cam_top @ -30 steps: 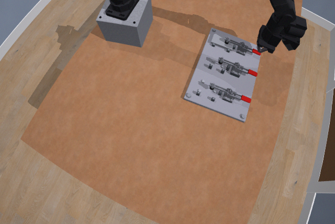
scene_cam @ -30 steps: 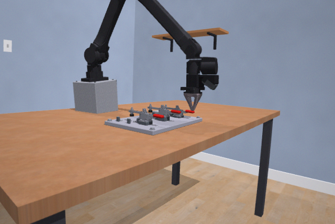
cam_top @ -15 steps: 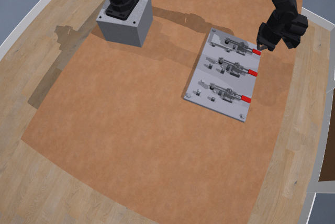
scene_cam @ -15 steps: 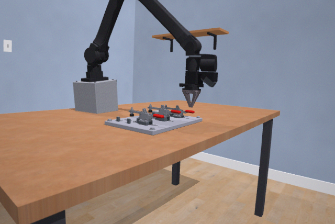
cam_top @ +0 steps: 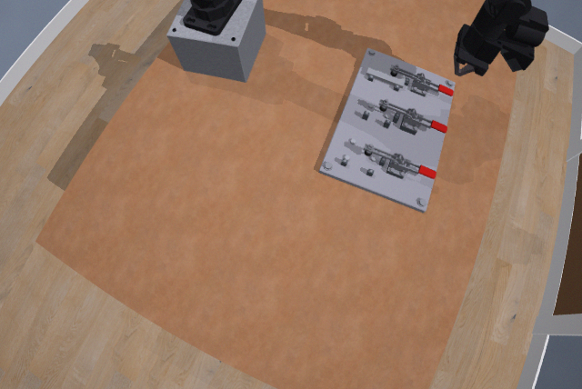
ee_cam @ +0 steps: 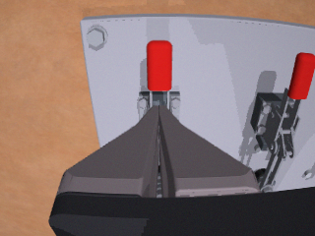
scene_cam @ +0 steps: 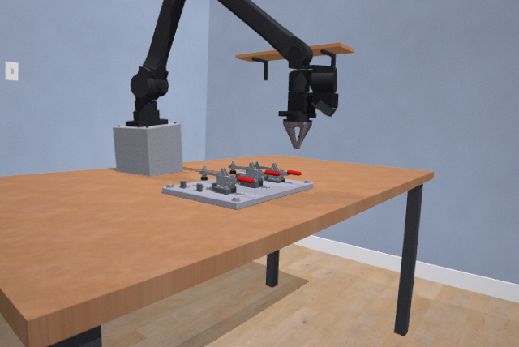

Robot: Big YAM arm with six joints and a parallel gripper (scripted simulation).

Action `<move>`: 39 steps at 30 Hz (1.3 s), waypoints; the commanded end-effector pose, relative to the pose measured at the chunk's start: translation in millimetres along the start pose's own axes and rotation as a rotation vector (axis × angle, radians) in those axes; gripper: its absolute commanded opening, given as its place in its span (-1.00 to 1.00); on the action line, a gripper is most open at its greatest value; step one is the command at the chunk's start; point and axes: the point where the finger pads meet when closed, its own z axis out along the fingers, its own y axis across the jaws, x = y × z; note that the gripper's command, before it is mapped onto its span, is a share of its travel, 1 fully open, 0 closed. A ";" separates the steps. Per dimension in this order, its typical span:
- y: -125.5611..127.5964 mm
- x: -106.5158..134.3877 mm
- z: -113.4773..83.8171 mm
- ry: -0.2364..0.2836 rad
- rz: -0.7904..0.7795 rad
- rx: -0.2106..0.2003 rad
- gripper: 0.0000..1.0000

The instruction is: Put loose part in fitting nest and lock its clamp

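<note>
The fixture plate [cam_top: 395, 135] [scene_cam: 268, 197] [ee_cam: 115, 74] carries three nests with toggle clamps. A pale, flat strip [cam_top: 383, 78], seemingly the loose part, lies in the far nest beside its pins; its exact seating is too small to tell. The far clamp's red handle [cam_top: 446, 90] [scene_cam: 293, 173] [ee_cam: 159, 66] lies low and outward, and its bar [cam_top: 406, 74] looks about level. Whether the bar's tip presses on the part cannot be told. My gripper [cam_top: 458, 74] [scene_cam: 297, 148] [ee_cam: 158, 116] is shut and empty, raised above the far clamp.
The middle clamp's red handle [cam_top: 438, 126] [scene_cam: 272, 173] [ee_cam: 301, 76] and the near clamp's red handle [cam_top: 426, 171] [scene_cam: 245, 179] also lie low. Small pins stand on the plate beside these clamps. The grey arm base [cam_top: 214, 58] [scene_cam: 148, 150] stands behind the fixture.
</note>
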 end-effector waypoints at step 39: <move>6.3 -2.9 -14.1 -0.007 -0.003 -0.003 -1.00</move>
